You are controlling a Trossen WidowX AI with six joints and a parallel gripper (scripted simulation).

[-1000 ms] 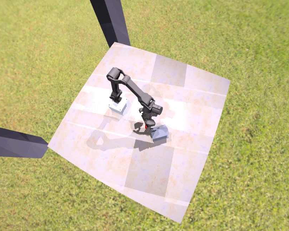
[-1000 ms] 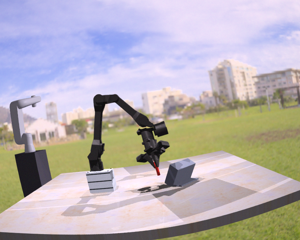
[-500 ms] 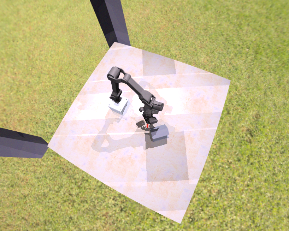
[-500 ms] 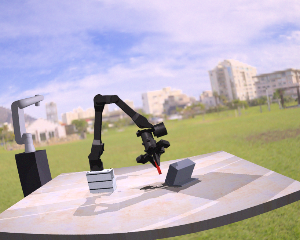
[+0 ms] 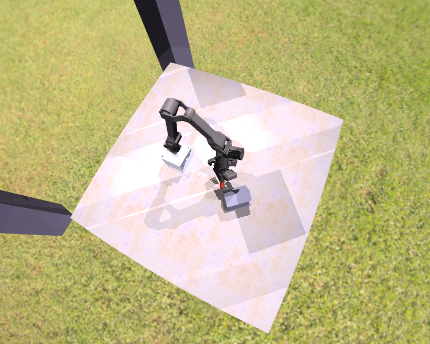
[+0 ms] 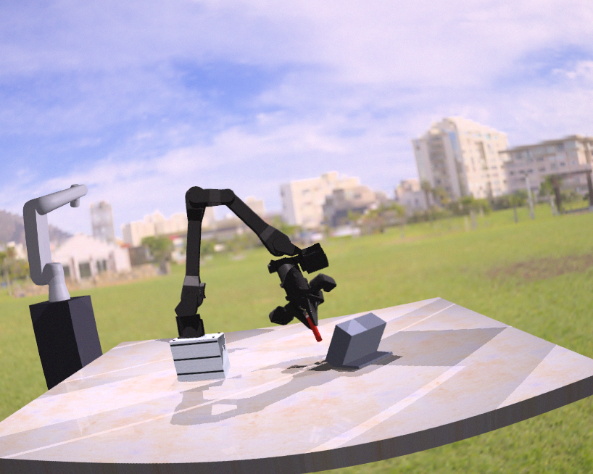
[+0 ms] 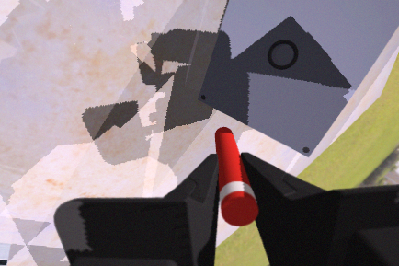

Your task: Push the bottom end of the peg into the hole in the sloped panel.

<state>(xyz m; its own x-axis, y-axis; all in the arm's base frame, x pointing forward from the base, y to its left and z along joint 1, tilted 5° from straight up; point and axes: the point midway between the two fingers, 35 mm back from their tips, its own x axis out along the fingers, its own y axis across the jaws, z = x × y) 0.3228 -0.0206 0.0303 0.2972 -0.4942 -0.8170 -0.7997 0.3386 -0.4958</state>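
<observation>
The round red peg (image 5: 221, 185) (image 6: 314, 330) (image 7: 239, 211) has a white band near its top end. My gripper (image 5: 221, 181) (image 6: 307, 315) (image 7: 229, 160) is shut on it and holds it clear of the table, tilted with its bottom end towards the panel. The grey-blue sloped panel (image 5: 238, 200) (image 6: 355, 341) (image 7: 294, 109) stands just beyond the peg. In the wrist view its round hole (image 7: 282, 54) has a dark rim, lies in shadow, and is above and to the right of the peg's bottom end. The peg is outside the hole. The exterior view does not show the hole.
The arm's white base block (image 5: 176, 157) (image 6: 199, 359) stands behind the gripper on the pale table (image 5: 193, 255) (image 6: 266, 423). The panel has a thin foot plate (image 6: 375, 359) on its far side. Shadows of the arm fall across the table and the panel's face.
</observation>
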